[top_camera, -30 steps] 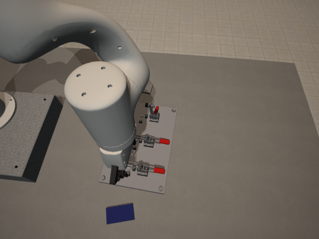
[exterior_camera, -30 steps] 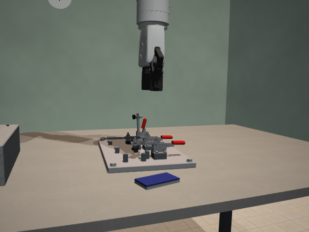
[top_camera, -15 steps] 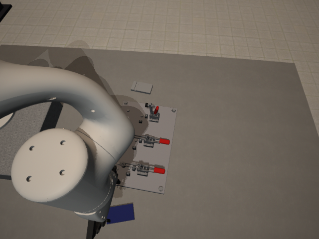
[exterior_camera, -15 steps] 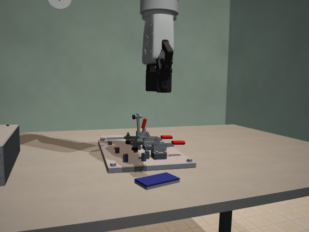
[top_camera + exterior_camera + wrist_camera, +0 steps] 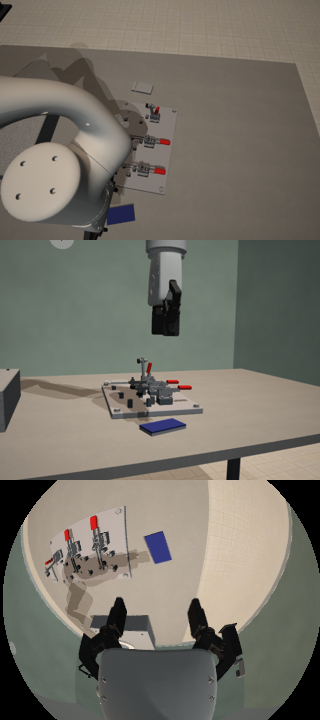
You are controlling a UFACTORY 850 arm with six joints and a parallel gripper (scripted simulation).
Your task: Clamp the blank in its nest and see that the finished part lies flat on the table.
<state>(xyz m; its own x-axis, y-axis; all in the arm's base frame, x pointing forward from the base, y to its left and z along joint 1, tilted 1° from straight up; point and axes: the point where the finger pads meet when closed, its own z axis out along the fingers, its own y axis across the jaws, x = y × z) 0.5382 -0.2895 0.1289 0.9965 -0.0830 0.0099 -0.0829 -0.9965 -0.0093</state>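
Blue blank (image 5: 120, 214) (image 5: 162, 426) (image 5: 158, 547) flat on our worktop (image 5: 232, 129) (image 5: 245, 407) (image 5: 175, 510), just beside the base plate (image 5: 152, 188) (image 5: 180, 410) (image 5: 117, 545), our tool (image 5: 165, 335) (image 5: 157, 602) high above with fingers apart, the slotted part (image 5: 142, 87) lying beyond the plate's far side, one clamp (image 5: 155, 116) (image 5: 142, 370) (image 5: 57, 556) standing raised.

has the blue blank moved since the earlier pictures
no, the blue blank lies in the same spot beside the fixture plate
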